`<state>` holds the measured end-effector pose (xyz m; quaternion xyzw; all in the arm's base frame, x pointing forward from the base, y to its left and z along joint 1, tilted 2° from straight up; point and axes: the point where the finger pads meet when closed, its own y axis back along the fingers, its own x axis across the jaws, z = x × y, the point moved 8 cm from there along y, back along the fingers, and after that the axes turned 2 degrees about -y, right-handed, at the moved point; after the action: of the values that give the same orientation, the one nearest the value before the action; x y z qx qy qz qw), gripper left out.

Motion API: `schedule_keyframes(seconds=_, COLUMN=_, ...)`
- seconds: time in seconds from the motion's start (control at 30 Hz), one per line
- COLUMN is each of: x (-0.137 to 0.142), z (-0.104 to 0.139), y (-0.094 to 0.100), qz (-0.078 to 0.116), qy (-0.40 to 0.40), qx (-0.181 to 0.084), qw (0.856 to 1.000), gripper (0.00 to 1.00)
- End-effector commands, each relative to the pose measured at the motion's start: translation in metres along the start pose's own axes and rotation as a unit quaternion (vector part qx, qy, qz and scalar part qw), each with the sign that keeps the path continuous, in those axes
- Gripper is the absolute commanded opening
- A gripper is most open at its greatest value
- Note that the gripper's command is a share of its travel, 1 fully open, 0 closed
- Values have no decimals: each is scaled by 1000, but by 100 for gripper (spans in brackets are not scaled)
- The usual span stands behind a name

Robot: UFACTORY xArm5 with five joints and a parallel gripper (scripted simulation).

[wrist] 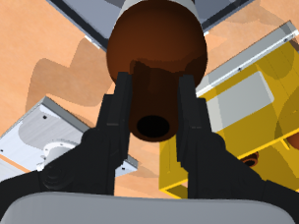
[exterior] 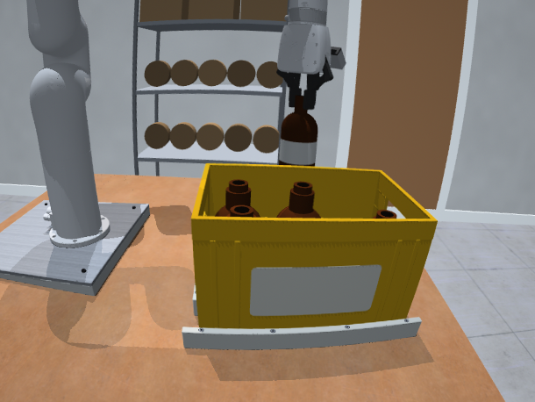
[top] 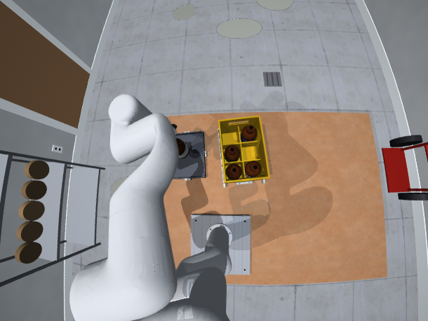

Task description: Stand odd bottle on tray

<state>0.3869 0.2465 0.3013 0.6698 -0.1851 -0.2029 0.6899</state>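
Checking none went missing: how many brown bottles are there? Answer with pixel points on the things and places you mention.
5: four brown glass-like bottles [top: 250, 133] [exterior: 302, 202] in the yellow plastic crate [top: 264, 148] [exterior: 316, 231] [wrist: 231, 142], one [top: 180, 148] [exterior: 299, 127] [wrist: 157, 44] in the black jaws [exterior: 303, 99].

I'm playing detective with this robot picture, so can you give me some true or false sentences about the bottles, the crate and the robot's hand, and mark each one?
1. The gripper is closed on a bottle's neck. True.
2. The crate is blue. False: it is yellow.
3. Four bottles stand in the crate. True.
4. The held bottle hangs upside down. False: its mouth points up.
5. The crate has two compartments with no bottle. True.
6. The tray is under the crate. False: it is beside it.
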Motion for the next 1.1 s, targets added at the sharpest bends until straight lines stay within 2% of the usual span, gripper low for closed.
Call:
schedule_keyframes(seconds=0.0, x=0, z=-1, y=-9, qz=1, qy=0, qx=2, qw=1000, gripper=0)
schedule_keyframes(seconds=0.1, x=0, z=-1, y=-12, qz=1, qy=0, qx=2, qw=1000, gripper=0)
schedule_keyframes(seconds=0.6, x=0, z=-1, y=-53, qz=1, qy=0, qx=2, qw=1000, gripper=0)
schedule_keyframes(seconds=1.07, x=-1, z=-2, y=-73, qz=1, qy=0, qx=2, qw=1000, gripper=0)
